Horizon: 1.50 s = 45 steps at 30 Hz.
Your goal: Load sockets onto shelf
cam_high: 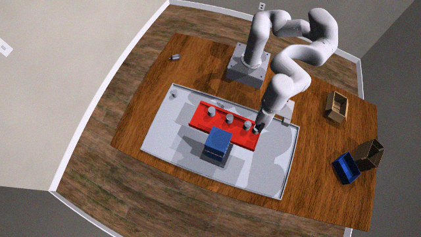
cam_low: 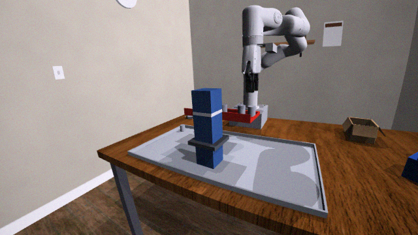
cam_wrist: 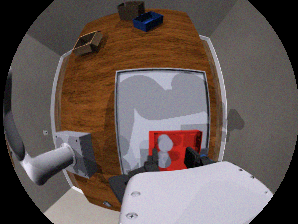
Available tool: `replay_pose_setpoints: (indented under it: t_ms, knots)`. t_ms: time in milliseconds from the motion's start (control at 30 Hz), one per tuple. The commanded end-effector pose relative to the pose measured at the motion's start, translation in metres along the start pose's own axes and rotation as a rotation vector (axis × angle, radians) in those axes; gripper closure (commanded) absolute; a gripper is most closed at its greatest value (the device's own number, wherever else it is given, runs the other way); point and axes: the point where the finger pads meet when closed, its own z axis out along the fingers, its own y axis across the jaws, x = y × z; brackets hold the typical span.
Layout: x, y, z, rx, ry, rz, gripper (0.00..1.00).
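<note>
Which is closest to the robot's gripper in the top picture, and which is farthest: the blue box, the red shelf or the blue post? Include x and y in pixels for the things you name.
1. Red shelf [cam_high: 241, 139] [cam_low: 236, 117] [cam_wrist: 190, 136]: nearest, its right end just below.
2. Blue post [cam_high: 218, 138] [cam_low: 202, 127] [cam_wrist: 204, 155]: to the left.
3. Blue box [cam_high: 341, 174] [cam_low: 412, 170] [cam_wrist: 149, 24]: farthest, way over right.
</note>
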Motion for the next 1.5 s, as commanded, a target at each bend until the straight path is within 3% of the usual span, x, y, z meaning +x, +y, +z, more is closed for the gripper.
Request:
replay_pose_setpoints:
  t_ms: [0, 133, 167, 267, 367, 433, 533, 567, 733, 933, 1000, 1100, 1133, 1200, 1233, 1267, 1300, 1333, 1367, 1400, 1467]
  knots:
    - [0.000, 0.001, -0.002, -0.004, 0.001, 0.000, 0.48]
    - [0.000, 0.001, -0.002, -0.004, 0.001, 0.000, 0.48]
    - [-0.001, 0.000, -0.002, -0.004, 0.000, 0.000, 0.00]
    - [-0.041, -0.029, -0.013, -0.009, -0.025, 0.008, 0.00]
    - [-0.041, -0.029, -0.013, -0.009, -0.025, 0.008, 0.00]
    - [-0.086, -0.074, -0.022, -0.010, -0.032, 0.011, 0.00]
    - [-0.086, -0.074, -0.022, -0.010, -0.032, 0.011, 0.00]
    - [-0.104, -0.097, -0.023, -0.008, -0.025, 0.010, 0.00]
    - [-0.127, -0.135, -0.020, -0.004, 0.000, 0.001, 0.00]
    - [-0.130, -0.136, -0.025, -0.019, -0.004, -0.005, 0.00]
    - [-0.135, -0.137, -0.040, -0.065, -0.017, -0.022, 0.00]
    - [-0.147, -0.144, -0.083, -0.200, -0.054, -0.074, 0.00]
    - [-0.147, -0.144, -0.083, -0.200, -0.054, -0.074, 0.00]
    - [-0.155, -0.156, -0.122, -0.325, -0.086, -0.128, 0.00]
    - [-0.155, -0.156, -0.122, -0.325, -0.086, -0.128, 0.00]
    - [-0.159, -0.165, -0.141, -0.394, -0.103, -0.158, 0.00]
    - [-0.159, -0.165, -0.141, -0.394, -0.103, -0.158, 0.00]
    - [-0.162, -0.175, -0.160, -0.463, -0.120, -0.191, 0.00]
    - [-0.162, -0.175, -0.160, -0.463, -0.120, -0.191, 0.00]
    - [-0.165, -0.186, -0.177, -0.532, -0.135, -0.223, 0.00]
    - [-0.165, -0.186, -0.177, -0.532, -0.135, -0.223, 0.00]
